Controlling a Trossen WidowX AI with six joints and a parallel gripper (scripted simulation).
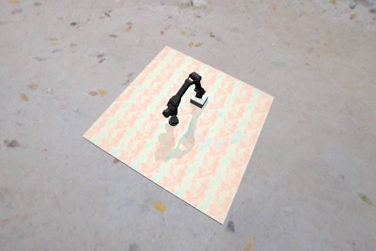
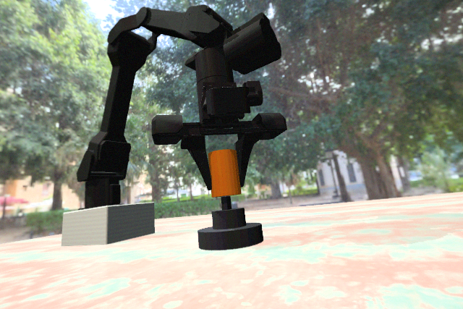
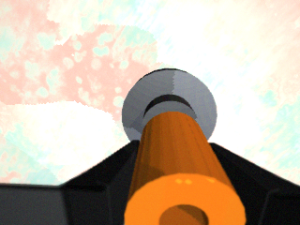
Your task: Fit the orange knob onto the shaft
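My gripper [image 2: 224, 181] [image 3: 172, 147] is shut on the orange knob [image 2: 223, 172] [image 3: 175, 155], a cylinder held upright with a hole in its top face. The knob hangs straight over the dark round pedestal [image 2: 229, 236] [image 3: 136, 105] [image 1: 170, 120]. In the exterior view a short length of the thin dark shaft [image 2: 225, 202] shows between the knob's lower edge and the pedestal's upper step. The knob's lower end sits at the shaft's top. The shaft's flat side is hidden. In the top view the knob is hidden by the arm.
The arm's grey base block [image 2: 108, 223] [image 1: 198, 101] stands left of and behind the pedestal. Everything rests on a pink and pale green patterned mat [image 1: 212, 157] [image 2: 336, 253] lying on sandy ground with scattered leaves.
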